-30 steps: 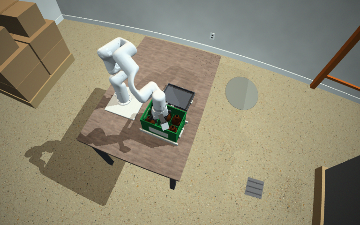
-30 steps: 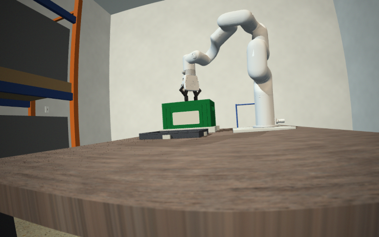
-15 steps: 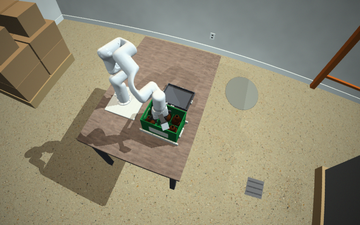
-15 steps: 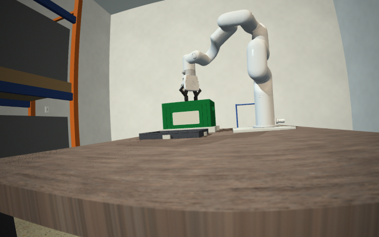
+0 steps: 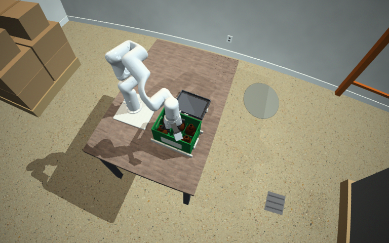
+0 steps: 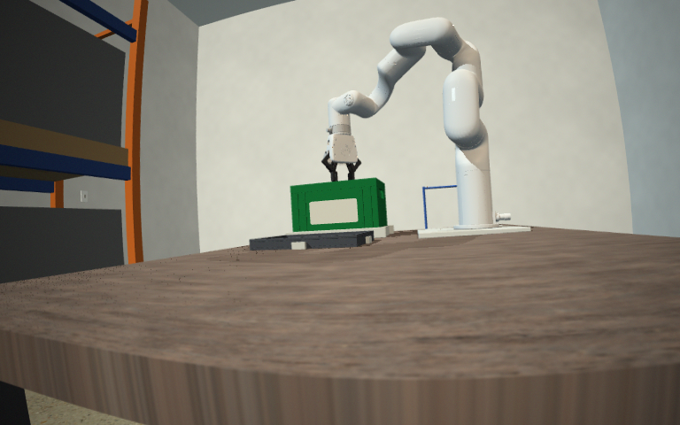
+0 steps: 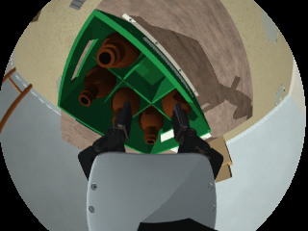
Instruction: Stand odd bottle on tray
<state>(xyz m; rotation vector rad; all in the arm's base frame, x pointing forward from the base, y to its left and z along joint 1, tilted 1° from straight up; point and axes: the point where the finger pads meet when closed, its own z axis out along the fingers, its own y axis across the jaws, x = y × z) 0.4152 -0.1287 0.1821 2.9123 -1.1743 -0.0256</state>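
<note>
A green crate [image 5: 171, 142] [image 6: 300, 205] [image 7: 76, 58] stands on the table and holds several brown bottles upright in its cells, among them bottles [image 5: 190, 129] [image 5: 186, 138] [image 7: 110, 57] [image 7: 87, 95]. My gripper [image 6: 341, 177] [image 7: 152, 110] is open and points straight down over the crate, its fingertips at about rim height. In the wrist view the two fingers stand on either side of one bottle [image 7: 150, 130] in the near row, with gaps to it. The dark tray [image 5: 193, 104] [image 6: 311, 241] lies flat behind the crate and holds nothing. The crate wall hides the bottles in the exterior view.
The arm's white base plate [image 5: 133, 116] [image 6: 474, 230] lies on the table beside the crate. A thin blue frame [image 6: 425, 205] stands near the base. Cardboard boxes [image 5: 25, 51] and an orange shelf rack [image 6: 133, 130] stand off the table.
</note>
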